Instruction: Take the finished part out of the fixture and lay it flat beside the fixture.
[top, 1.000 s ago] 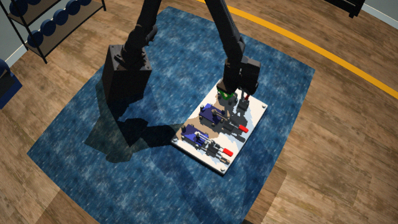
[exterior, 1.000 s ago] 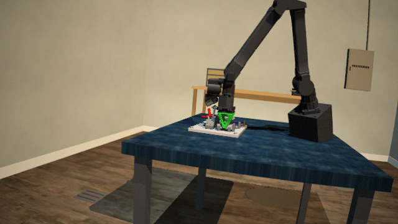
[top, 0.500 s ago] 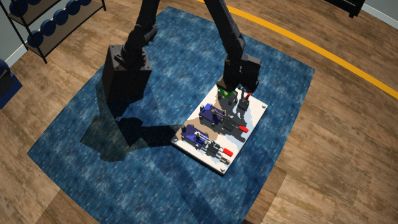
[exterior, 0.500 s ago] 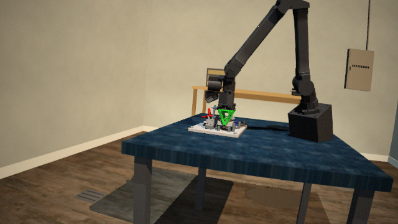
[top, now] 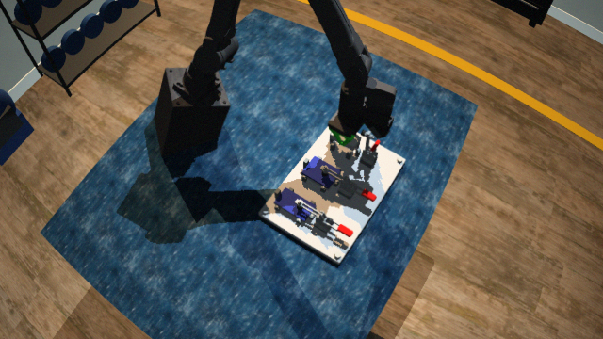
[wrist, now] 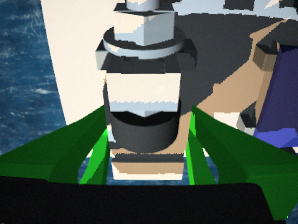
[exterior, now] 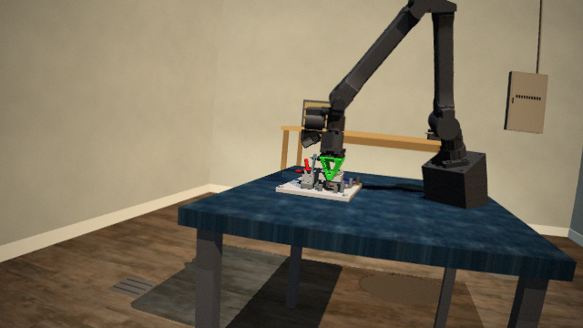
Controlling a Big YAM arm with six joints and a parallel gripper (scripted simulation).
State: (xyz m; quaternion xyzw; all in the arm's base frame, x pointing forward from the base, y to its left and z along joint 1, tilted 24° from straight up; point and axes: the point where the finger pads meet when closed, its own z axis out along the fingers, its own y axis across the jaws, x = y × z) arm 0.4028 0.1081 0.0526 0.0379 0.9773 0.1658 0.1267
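The white fixture plate lies on the blue table. Two blue blanks sit under clamps with red handles lying flat. The third clamp has its red handle raised. My gripper, with green fingers, is down at that far station. It is shut on the finished part, a pale block showing only between the fingers in the wrist view. The arm hides the part in the top and exterior views.
The arm's black base box stands on the table left of the fixture. Bare table lies around the plate on all sides. A shelf rack with blue discs stands off the table. A wooden bench is behind.
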